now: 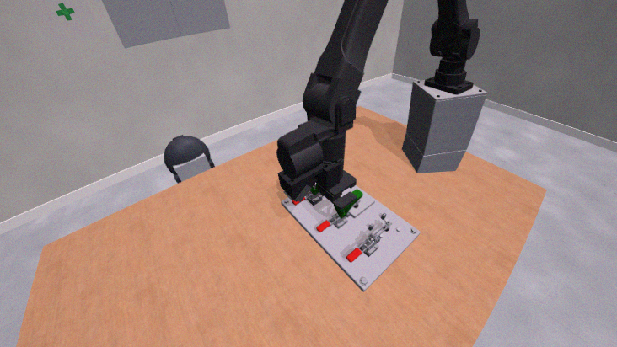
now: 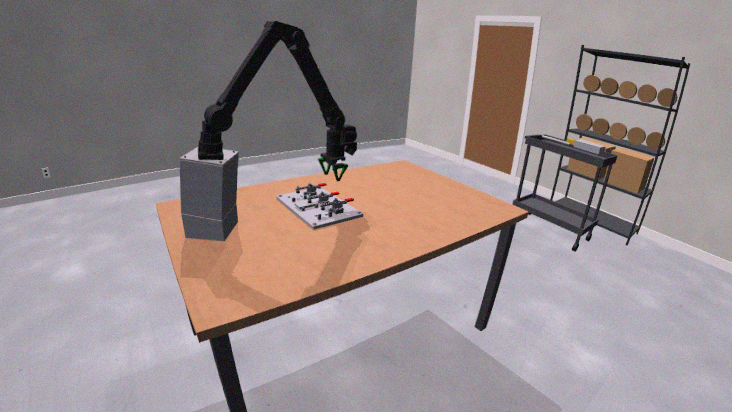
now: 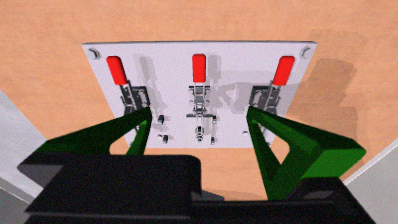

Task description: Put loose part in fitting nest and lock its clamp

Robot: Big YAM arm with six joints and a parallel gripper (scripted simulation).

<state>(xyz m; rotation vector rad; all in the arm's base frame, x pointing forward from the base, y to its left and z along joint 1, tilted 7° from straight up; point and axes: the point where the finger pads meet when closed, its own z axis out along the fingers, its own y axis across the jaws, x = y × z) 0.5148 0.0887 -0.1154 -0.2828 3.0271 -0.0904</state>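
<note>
The fixture plate (image 1: 382, 258) (image 2: 332, 220) (image 3: 170, 49) carries three nests, each with a red-handled clamp. The middle handle (image 1: 323, 226) (image 3: 199, 68), the near handle (image 1: 354, 254) (image 3: 115, 70) and the far handle (image 3: 284, 70) all lie low, pointing away from the robot base. A pale flat part (image 1: 364, 206) sits at the middle nest, under or beside that clamp's bar; its exact seating is not clear. My gripper (image 1: 328, 201) (image 2: 332, 176) (image 3: 199, 111) is open and empty, above the plate, its green fingers spread either side of the middle clamp.
Small dark posts (image 1: 383, 215) (image 3: 160, 119) stand beside the near clamp. Bolt heads (image 1: 363, 280) (image 3: 94, 53) mark the plate's corners. The robot's grey pedestal (image 1: 448, 129) (image 2: 207, 194) stands on the wooden table (image 1: 194, 267) (image 2: 420, 204) behind the plate.
</note>
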